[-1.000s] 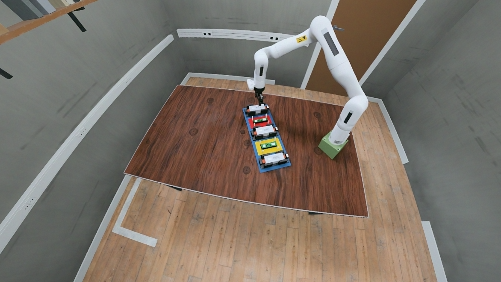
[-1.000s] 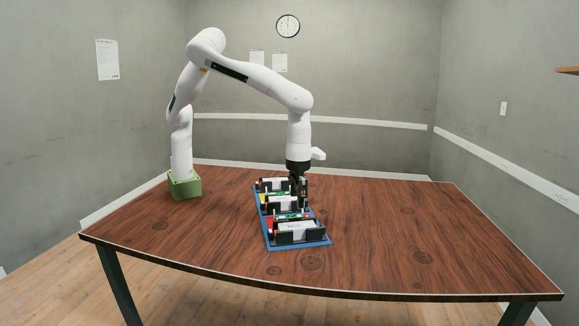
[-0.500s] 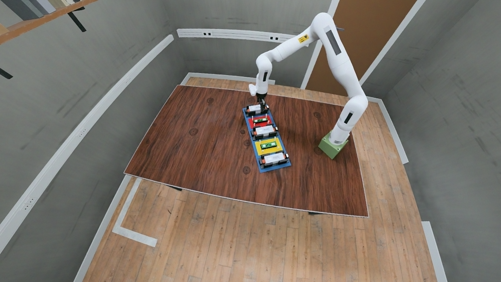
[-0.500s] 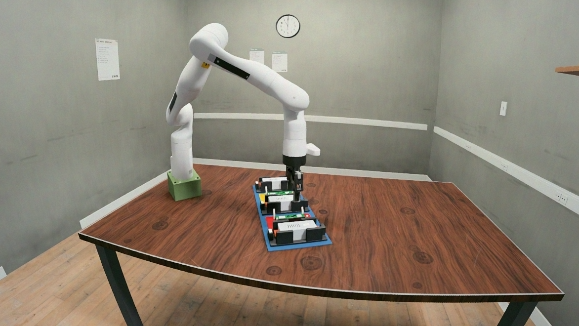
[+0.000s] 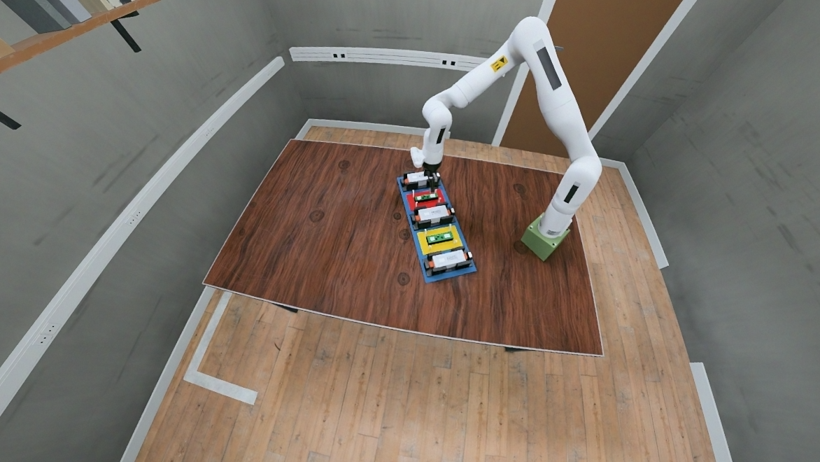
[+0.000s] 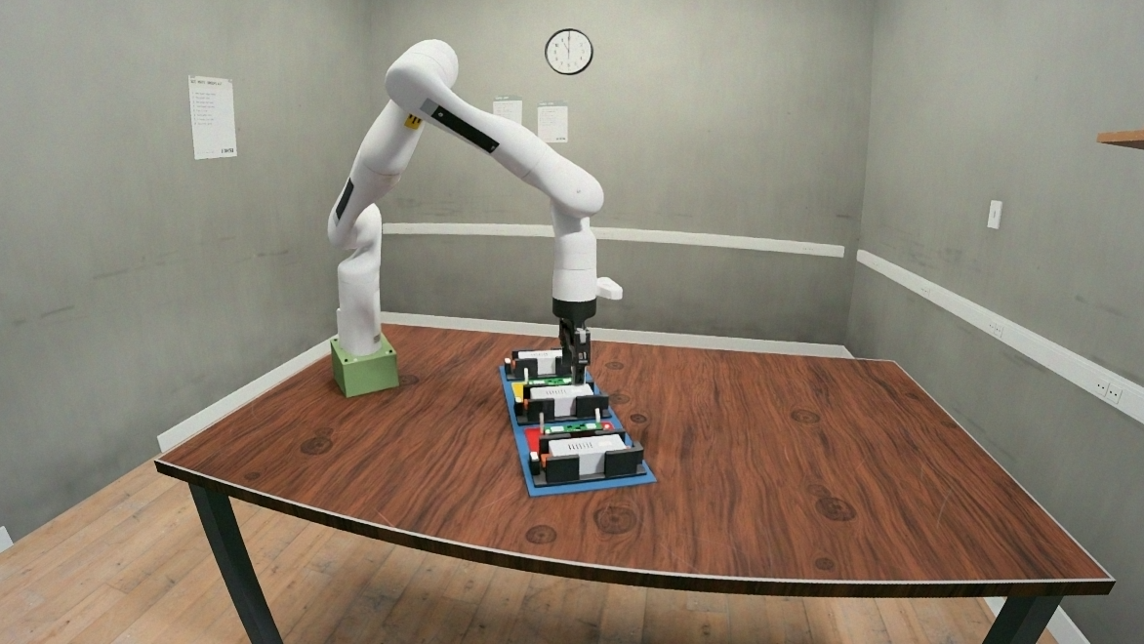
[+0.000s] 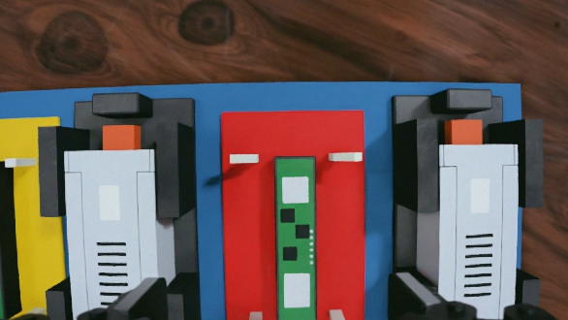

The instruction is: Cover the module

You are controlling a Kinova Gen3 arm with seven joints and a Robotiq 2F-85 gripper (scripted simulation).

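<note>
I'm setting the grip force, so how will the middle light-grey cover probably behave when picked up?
The light-grey box-shaped cover may flex slightly if squeezed, given its thin walls. Its straight, boxy sides suggest it won't roll. Its smooth-looking faces might slip under too light a grip.

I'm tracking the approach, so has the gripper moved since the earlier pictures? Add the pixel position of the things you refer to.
Yes. In the top view, the gripper (image 5: 433, 189) (image 6: 578, 379) (image 7: 277, 301) has shifted down the picture, from beyond the red base plate (image 5: 427, 204) (image 6: 534, 441) (image 7: 247, 233) to its upper right part.
</note>
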